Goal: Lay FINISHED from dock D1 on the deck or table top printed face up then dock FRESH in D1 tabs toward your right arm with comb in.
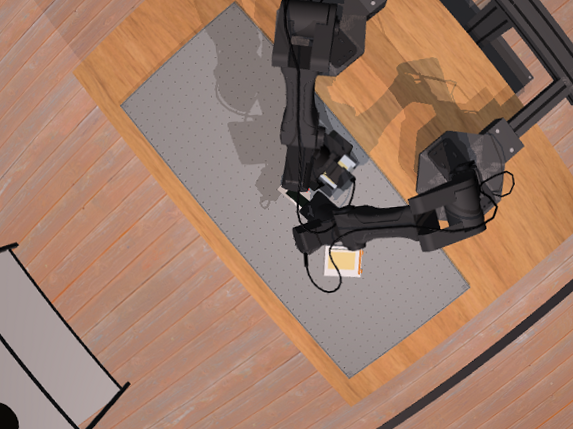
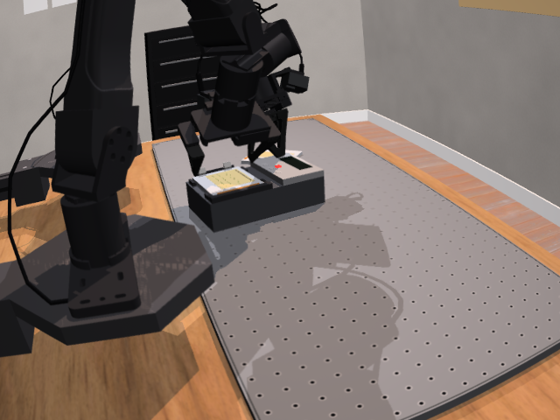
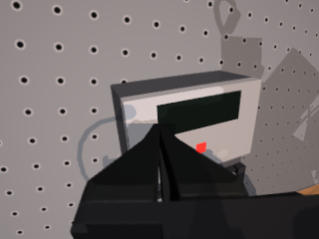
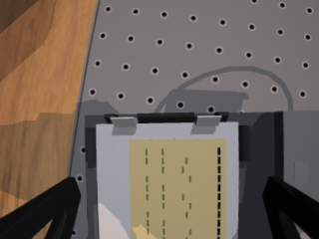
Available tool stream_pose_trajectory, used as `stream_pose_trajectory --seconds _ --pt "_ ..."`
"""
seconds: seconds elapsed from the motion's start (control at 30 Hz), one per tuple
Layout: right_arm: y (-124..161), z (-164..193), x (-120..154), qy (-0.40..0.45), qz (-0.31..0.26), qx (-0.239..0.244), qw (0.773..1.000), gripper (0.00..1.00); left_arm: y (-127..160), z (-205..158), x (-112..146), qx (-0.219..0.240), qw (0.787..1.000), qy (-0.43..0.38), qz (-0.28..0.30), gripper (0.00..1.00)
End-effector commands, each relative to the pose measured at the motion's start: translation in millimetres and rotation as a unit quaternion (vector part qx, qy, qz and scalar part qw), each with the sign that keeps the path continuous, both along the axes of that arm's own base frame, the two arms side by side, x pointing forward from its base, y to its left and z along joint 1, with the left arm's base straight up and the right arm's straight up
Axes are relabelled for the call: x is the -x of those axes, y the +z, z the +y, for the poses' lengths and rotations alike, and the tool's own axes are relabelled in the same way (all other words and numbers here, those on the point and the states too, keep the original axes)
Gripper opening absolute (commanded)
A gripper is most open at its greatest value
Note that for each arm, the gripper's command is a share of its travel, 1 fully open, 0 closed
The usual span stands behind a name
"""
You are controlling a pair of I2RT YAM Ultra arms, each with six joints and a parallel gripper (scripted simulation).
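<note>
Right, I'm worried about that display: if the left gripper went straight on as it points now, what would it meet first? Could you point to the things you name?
Probably the pale top panel (image 2: 290, 174) (image 3: 249, 119), near a corner of the dark rectangular display (image 2: 297, 163) (image 3: 204, 111); the gap below the left gripper's fingertips is unclear.

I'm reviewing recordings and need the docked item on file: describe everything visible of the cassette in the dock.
The cassette is a flat, pale, plastic-looking plate with a yellow panel face up, marked with green dashes and one dark dashed column. It lies in the dock's bay, two metallic hooks at one edge, copper colour opposite. The open right gripper straddles it; perfect flatness is unclear.
</note>
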State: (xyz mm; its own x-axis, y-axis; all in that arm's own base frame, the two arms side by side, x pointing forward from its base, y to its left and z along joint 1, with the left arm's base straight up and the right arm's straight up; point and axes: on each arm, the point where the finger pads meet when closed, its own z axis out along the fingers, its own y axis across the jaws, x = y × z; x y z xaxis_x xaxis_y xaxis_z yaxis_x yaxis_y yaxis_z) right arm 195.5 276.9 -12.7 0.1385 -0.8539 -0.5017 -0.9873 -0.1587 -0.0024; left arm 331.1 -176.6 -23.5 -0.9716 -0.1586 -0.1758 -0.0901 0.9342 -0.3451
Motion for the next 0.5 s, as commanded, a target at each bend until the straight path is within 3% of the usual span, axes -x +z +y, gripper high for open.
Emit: stream_pose_trajectory --seconds 0.0,0.47 --pt "-4.2 -2.5 1.9 -0.005 0.009 -0.008 1.0 0.98 -51.2 32.5 48.3 -0.073 0.993 0.009 0.087 0.0" --pt "-10.7 -5.5 4.7 -0.005 0.013 -0.005 1.0 0.98 -51.2 32.5 48.3 -0.073 0.993 0.009 0.087 0.0"
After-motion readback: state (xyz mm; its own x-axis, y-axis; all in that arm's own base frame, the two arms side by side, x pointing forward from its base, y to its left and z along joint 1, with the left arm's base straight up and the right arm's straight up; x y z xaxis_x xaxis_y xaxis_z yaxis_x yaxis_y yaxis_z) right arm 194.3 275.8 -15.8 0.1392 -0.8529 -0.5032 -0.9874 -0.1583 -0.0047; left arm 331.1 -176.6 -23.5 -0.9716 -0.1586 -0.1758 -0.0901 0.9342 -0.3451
